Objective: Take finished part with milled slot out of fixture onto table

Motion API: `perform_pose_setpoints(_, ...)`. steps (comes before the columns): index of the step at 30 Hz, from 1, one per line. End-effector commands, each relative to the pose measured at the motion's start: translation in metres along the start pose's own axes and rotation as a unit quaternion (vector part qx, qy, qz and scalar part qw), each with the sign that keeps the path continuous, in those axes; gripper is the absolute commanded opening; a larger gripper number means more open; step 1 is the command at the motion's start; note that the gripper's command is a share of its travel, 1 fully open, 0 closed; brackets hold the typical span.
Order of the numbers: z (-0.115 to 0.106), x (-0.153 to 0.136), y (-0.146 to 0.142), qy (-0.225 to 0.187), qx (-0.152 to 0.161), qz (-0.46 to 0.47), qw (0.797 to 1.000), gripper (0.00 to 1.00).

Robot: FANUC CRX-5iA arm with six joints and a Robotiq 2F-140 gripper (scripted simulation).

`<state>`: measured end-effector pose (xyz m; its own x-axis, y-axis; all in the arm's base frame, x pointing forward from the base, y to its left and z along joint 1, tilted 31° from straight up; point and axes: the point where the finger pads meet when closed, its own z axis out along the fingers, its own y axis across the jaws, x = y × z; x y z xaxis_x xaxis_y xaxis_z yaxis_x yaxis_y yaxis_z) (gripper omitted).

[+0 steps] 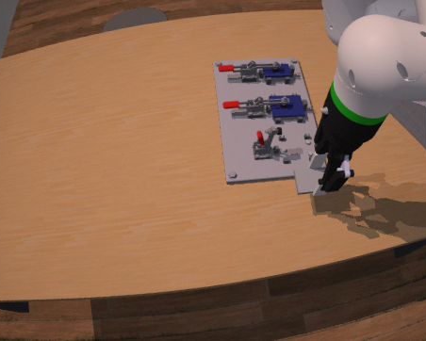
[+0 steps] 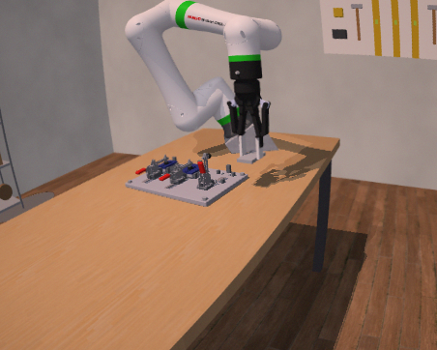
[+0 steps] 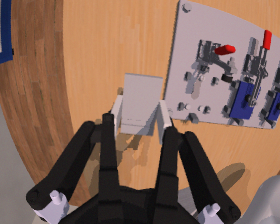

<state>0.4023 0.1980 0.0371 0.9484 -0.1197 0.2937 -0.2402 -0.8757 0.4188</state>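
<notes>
the hand [image 2: 249, 145] grips one grey finished part [image 3: 140, 104], held in the air just beside the fixture plate [image 1: 231, 141]. on that plate, two blue blanks [image 1: 286, 106] sit under two closed clamps; a third clamp [image 1: 265, 143] stands open.

This place is a workshop. On the back wall, at about 1 o'clock in the exterior view, hangs a tool board [image 2: 387, 26] with hammers [image 2: 357, 19] and yellow rulers on it. At 9 o'clock stands a metal shelf rack [image 2: 0, 113] that carries cardboard boxes and some rolls. In the middle is a long wooden workbench [image 2: 106, 251] on dark legs, and on it lies a grey fixture plate [image 2: 179, 193] with toggle clamps that have red handles [image 1: 226, 68]. A white industrial arm [image 2: 155, 53] with green rings is mounted at the far end. The floor is dark wooden planks [image 2: 396, 271] and the walls are plain grey.
</notes>
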Motion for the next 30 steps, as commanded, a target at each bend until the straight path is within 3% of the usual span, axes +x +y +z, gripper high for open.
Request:
perform_pose_setpoints(1, -0.0002, 0.0001, -0.0023, 0.000, 0.000, 0.000, 1.000, 0.00)
perform_pose_setpoints(30, -0.0002, 0.0001, -0.0066, 0.000, 0.000, 0.000, 1.000, 0.00)
